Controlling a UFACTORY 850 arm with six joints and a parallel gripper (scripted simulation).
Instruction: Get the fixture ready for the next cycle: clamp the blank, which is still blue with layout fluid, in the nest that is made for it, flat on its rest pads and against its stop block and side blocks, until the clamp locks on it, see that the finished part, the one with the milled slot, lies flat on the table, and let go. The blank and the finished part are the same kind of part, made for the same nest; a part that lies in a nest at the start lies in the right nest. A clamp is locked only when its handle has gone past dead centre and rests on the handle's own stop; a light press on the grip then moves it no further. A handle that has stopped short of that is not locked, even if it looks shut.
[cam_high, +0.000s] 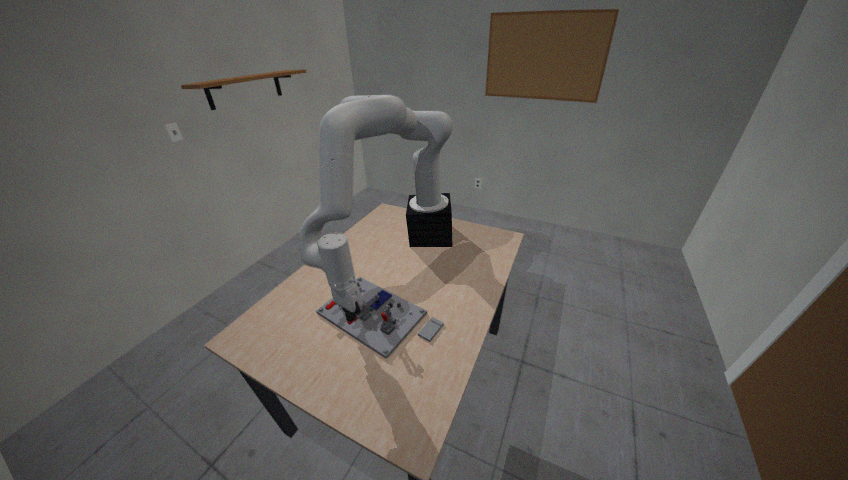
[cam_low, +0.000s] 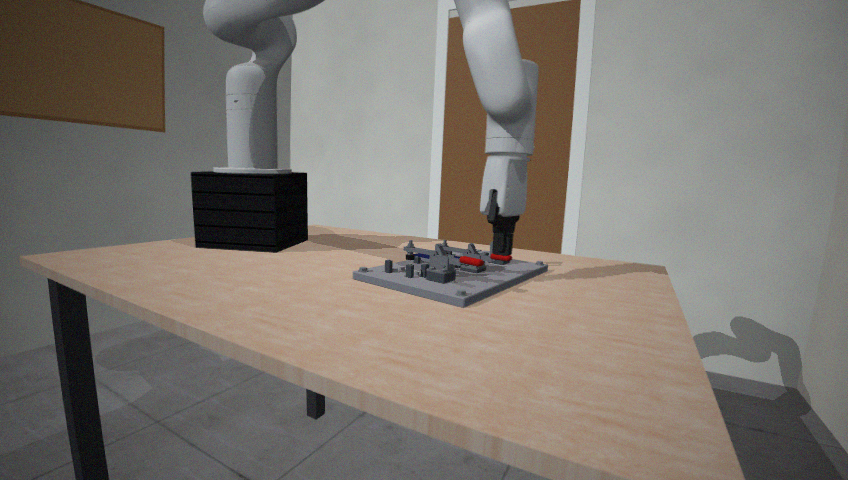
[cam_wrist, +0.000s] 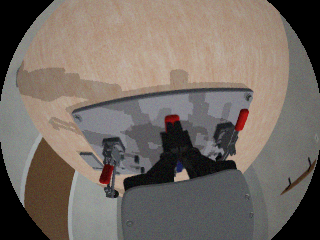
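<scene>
— Blue showed where, from the top view?

— The blank (cam_high: 377, 301) lay in a nest on the grey plate (cam_high: 380, 347), just right of the gripper (cam_high: 349, 315). The slotted part (cam_high: 430, 328) lay flat on the table (cam_high: 309, 380), right of the plate and apart from it.

— And the gripper?

— Fingers pinched narrow, holding nothing; probably kept shut so the tips could press a red handle (cam_high: 351, 319) like a blunt finger.

— From the exterior view?

— The tips stood on or just over the far red handle (cam_low: 501, 257), which lay low. A second red handle (cam_low: 471, 261) lay just left of it. Whether either was past dead centre, I couldn't tell.

— The wrist view?

— One red grip (cam_wrist: 172, 120) sat straight ahead of the black fingers, others at right (cam_wrist: 243, 119) and left (cam_wrist: 106, 174). Those neighbouring clamps and pins crowded the approach; a sideways slip might have caught them.
</scene>
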